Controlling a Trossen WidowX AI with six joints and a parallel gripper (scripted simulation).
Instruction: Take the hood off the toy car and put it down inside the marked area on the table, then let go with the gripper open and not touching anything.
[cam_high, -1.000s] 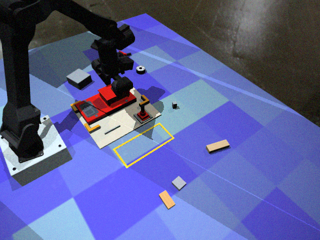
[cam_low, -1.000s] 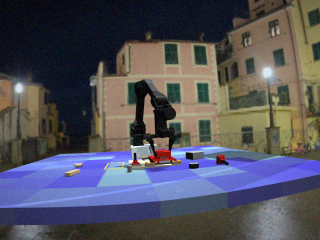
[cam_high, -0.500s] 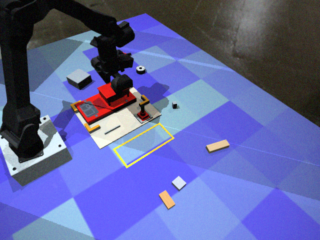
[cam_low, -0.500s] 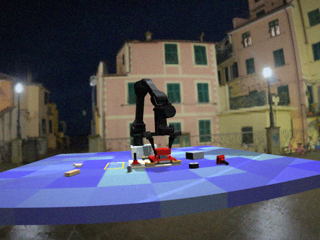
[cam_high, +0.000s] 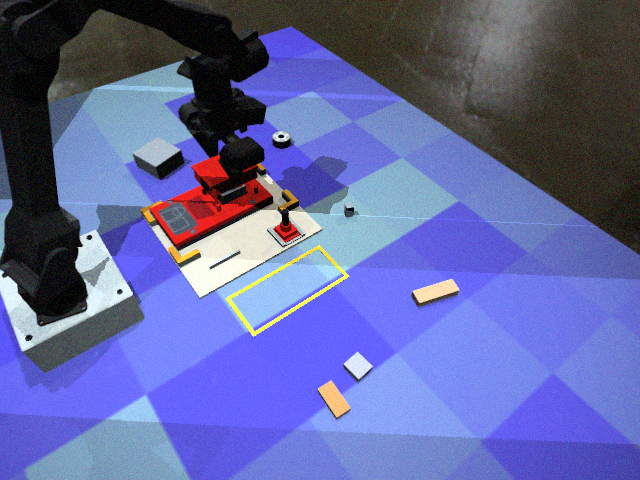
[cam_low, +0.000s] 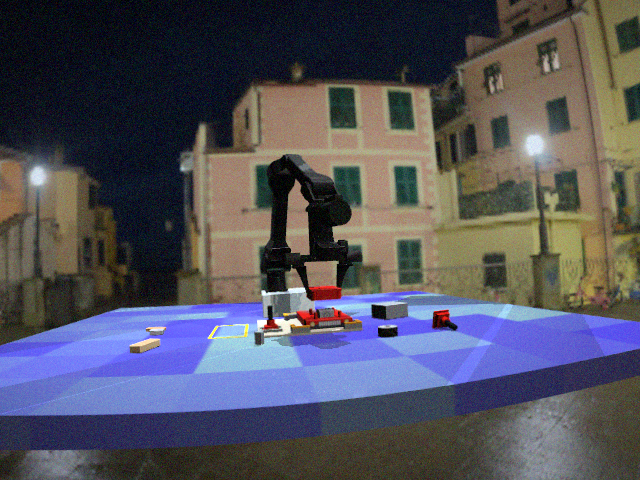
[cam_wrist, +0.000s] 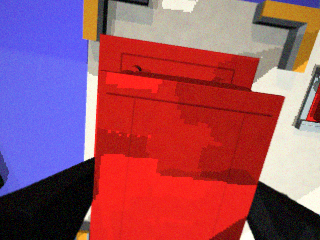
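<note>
The red hood (cam_high: 205, 169) (cam_low: 325, 292) (cam_wrist: 172, 150) hangs roughly level above the red toy car (cam_high: 204, 223) (cam_low: 305, 319) (cam_wrist: 175, 54), with a visible gap below it in the exterior view. My gripper (cam_high: 226, 167) (cam_low: 325, 291) (cam_wrist: 172, 174) is shut on the hood, with one finger at each side. The opened bay shows a grey block-like part (cam_high: 232, 193) (cam_low: 324, 312). The marked area is a yellow outline (cam_high: 240, 316) (cam_low: 228, 338) on the table, on the far side of the cream board's bare half from the car.
The cream board (cam_high: 206, 285) carries yellow corner brackets, a thin rod (cam_high: 224, 259) and an upright red and black lever (cam_high: 285, 231) (cam_low: 269, 325) near the marked area. A grey box (cam_high: 157, 155) (cam_low: 390, 310), a disc (cam_high: 281, 138) (cam_low: 387, 330) and several small blocks lie around.
</note>
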